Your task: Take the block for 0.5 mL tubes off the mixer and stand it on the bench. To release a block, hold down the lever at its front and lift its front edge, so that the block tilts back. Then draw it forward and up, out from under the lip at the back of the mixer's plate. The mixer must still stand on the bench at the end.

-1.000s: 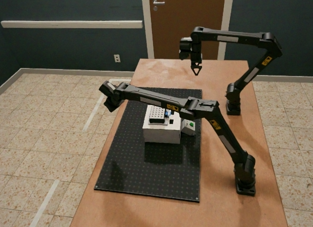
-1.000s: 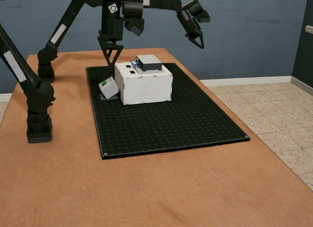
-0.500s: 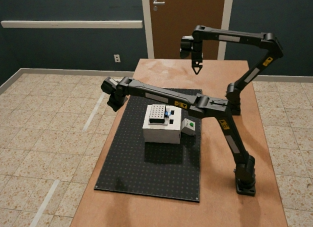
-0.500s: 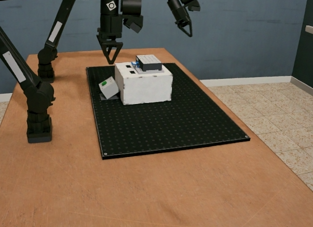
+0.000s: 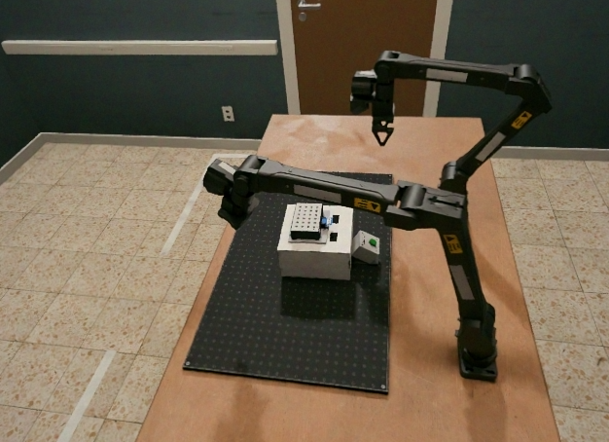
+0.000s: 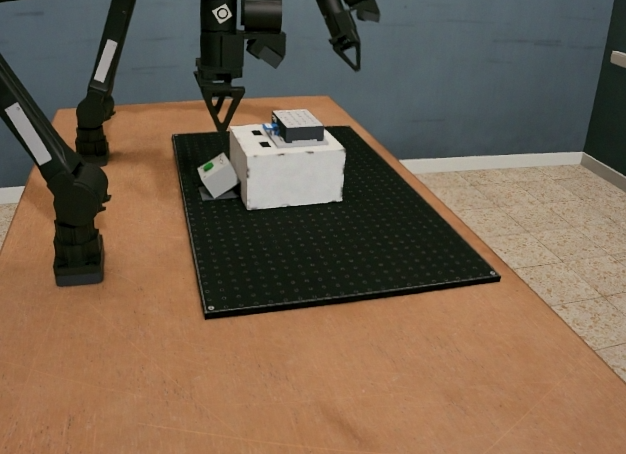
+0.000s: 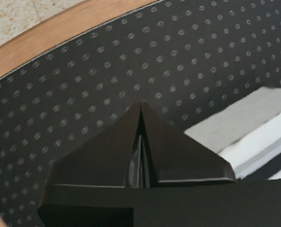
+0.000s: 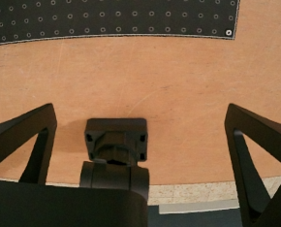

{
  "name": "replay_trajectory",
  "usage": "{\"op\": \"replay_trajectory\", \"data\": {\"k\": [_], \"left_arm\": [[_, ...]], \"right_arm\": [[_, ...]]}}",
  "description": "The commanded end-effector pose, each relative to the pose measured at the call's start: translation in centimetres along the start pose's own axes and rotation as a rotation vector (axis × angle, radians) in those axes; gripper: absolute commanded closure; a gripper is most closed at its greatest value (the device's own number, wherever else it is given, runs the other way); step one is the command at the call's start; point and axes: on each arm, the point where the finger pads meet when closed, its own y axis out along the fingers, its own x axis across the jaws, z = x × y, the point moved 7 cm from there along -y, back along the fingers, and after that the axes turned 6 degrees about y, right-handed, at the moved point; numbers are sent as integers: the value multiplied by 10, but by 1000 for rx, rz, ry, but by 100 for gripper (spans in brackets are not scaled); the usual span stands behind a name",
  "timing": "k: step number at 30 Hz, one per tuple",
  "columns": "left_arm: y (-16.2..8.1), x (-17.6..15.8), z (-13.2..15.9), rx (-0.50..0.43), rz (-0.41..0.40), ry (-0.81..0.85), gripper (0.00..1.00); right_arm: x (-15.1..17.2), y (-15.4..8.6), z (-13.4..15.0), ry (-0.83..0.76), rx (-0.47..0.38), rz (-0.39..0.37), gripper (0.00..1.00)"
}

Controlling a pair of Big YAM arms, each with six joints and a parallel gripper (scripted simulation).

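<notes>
The tube block, with a grey drilled top and dark sides, sits on the plate of the white mixer on the black mat. It also shows in the exterior view, on the mixer. A blue lever is at the block's front. My left gripper is shut on nothing and points down beside the mixer, close to its side. In the left wrist view the shut fingers hang over the mat, with the mixer to their right. My right gripper is open and empty, high above the bare table.
A small white box with a green button leans beside the mixer. The black perforated mat covers the table's middle. Both arm bases stand along one long table edge. An arm base shows in the right wrist view.
</notes>
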Motion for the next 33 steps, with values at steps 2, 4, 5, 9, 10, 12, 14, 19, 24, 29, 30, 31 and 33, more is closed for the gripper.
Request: {"op": "replay_trajectory", "data": {"k": [2,4,5,9,10,12,14,19,24,29,30,31,33], "left_arm": [[-53,23,1,-29,-60,-39,100],[-53,23,1,-29,-60,-39,100],[-45,16,2,-3,-47,-49,100],[-45,12,22,12,-33,-24,100],[-48,11,26,41,-44,-39,100],[-55,12,31,80,-59,-80,100],[-66,18,38,84,-65,-107,100],[-94,34,60,37,-79,-91,100],[-90,25,62,114,-94,-130,100],[-97,27,86,126,-87,-135,100],[-102,30,92,122,-89,-134,100],[-107,33,98,117,-92,-132,100],[-116,38,104,128,-109,-150,100]], "right_arm": [[0,-16,-4,23,-69,6,0],[0,-16,-4,23,-69,6,0],[0,-16,-6,22,-68,6,0],[0,-18,-12,25,-70,6,0],[0,-19,-13,26,-69,6,0],[0,-20,-16,26,-69,6,0],[0,-22,-17,26,-73,7,0],[0,-28,-13,25,-95,7,0],[0,-31,-10,25,-106,8,0],[0,-29,-11,24,-100,8,0],[0,-28,-12,24,-95,7,0],[0,-27,-13,24,-91,7,0],[0,-26,-14,24,-86,7,0]]}}
